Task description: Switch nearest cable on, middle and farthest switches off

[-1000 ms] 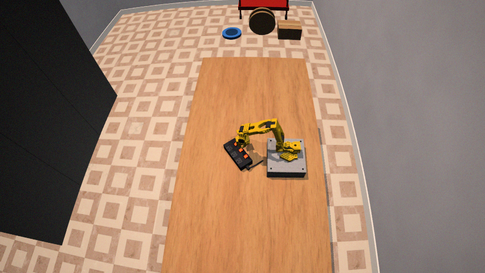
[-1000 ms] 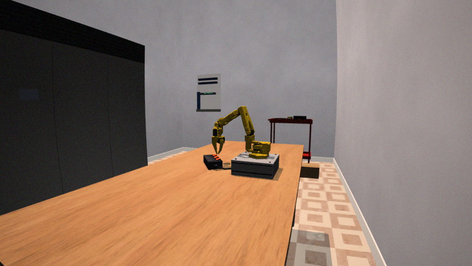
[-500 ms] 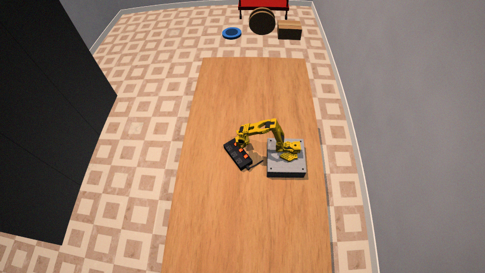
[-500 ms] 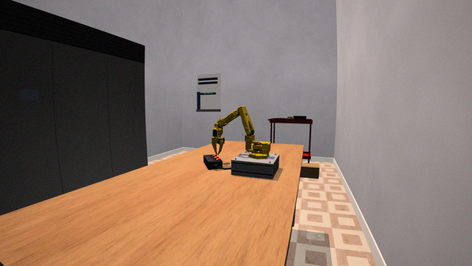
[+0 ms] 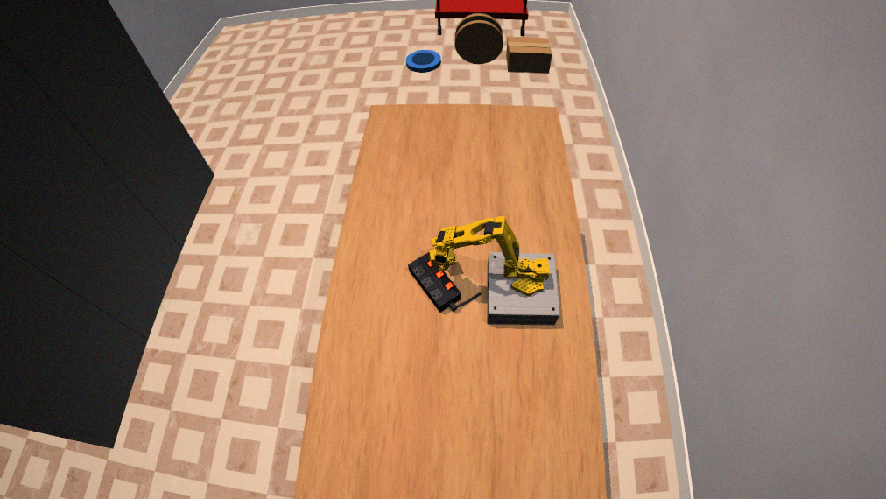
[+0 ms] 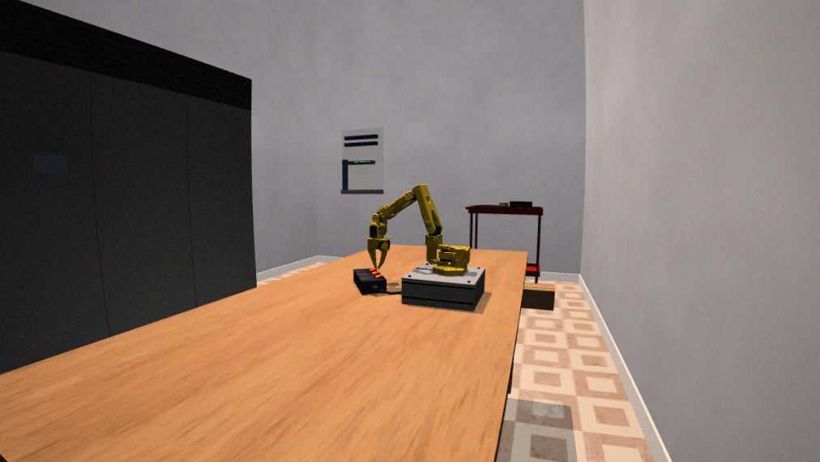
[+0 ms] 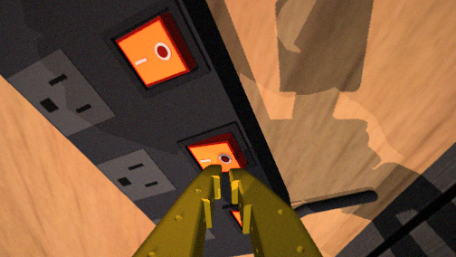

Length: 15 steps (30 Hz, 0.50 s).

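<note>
Blue dish (image 5: 423,59), barrel (image 5: 478,38), cardboard box (image 5: 529,53).

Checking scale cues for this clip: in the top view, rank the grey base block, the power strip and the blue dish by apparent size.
1. Grey base block.
2. Power strip, long but narrower.
3. Blue dish, though it lies down on the floor, farther from the camera, so it looks smaller.

A long wooden table (image 6: 275,367) carries a grey base block (image 6: 442,287) with the yellow arm (image 6: 421,211) on it. At the block's nine o'clock sits the black power strip (image 6: 369,280). The gripper (image 6: 377,266) points down, closed and empty, tips just over its orange switches (image 6: 375,276).
</note>
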Available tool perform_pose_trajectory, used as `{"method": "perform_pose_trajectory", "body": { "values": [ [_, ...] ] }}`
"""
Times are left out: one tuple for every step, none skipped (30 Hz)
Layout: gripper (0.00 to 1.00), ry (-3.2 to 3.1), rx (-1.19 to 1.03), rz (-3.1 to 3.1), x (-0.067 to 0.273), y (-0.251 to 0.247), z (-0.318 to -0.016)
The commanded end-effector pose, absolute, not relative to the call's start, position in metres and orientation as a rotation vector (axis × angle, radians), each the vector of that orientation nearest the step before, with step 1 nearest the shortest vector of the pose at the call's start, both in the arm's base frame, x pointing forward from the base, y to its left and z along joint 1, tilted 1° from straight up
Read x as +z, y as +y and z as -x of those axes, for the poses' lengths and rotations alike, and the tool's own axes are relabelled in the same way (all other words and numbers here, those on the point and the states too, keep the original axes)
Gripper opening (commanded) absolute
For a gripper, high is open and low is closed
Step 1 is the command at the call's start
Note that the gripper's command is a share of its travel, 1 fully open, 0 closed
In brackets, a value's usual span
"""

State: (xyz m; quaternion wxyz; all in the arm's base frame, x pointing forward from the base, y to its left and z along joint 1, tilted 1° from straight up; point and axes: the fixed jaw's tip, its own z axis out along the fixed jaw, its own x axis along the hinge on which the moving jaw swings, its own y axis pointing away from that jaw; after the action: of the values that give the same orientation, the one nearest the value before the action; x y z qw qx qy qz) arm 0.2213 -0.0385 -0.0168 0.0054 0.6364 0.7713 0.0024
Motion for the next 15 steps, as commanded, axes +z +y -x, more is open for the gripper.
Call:
{"method": "perform_pose_trajectory", "body": {
  "values": [
    [0.00, 2.432, -0.010, -2.006, -0.0230, -0.0360, -0.2169],
    [0.00, 2.433, -0.010, -2.006, -0.0231, -0.0360, -0.2168],
    [0.00, 2.433, -0.010, -2.006, -0.0231, -0.0360, -0.2168],
    [0.00, 2.433, -0.010, -2.006, -0.0231, -0.0360, -0.2168],
    [0.00, 2.433, -0.010, -2.006, -0.0231, -0.0360, -0.2168],
    [0.00, 2.433, -0.010, -2.006, -0.0231, -0.0360, -0.2168],
    [0.00, 2.433, -0.010, -2.006, -0.0231, -0.0360, -0.2168],
    [0.00, 2.433, -0.010, -2.006, -0.0231, -0.0360, -0.2168],
    [0.00, 2.433, -0.010, -2.006, -0.0232, -0.0359, -0.2167],
    [0.00, 2.433, -0.010, -2.006, -0.0233, -0.0359, -0.2165],
    [0.00, 2.433, -0.010, -2.006, -0.0234, -0.0359, -0.2163],
    [0.00, 2.433, -0.010, -2.006, -0.0235, -0.0358, -0.2161],
    [0.00, 2.433, -0.010, -2.006, -0.0237, -0.0358, -0.2158],
    [0.00, 2.433, -0.010, -2.006, -0.0239, -0.0357, -0.2155],
    [0.00, 2.433, -0.010, -2.006, -0.0240, -0.0357, -0.2153]
  ]
}}
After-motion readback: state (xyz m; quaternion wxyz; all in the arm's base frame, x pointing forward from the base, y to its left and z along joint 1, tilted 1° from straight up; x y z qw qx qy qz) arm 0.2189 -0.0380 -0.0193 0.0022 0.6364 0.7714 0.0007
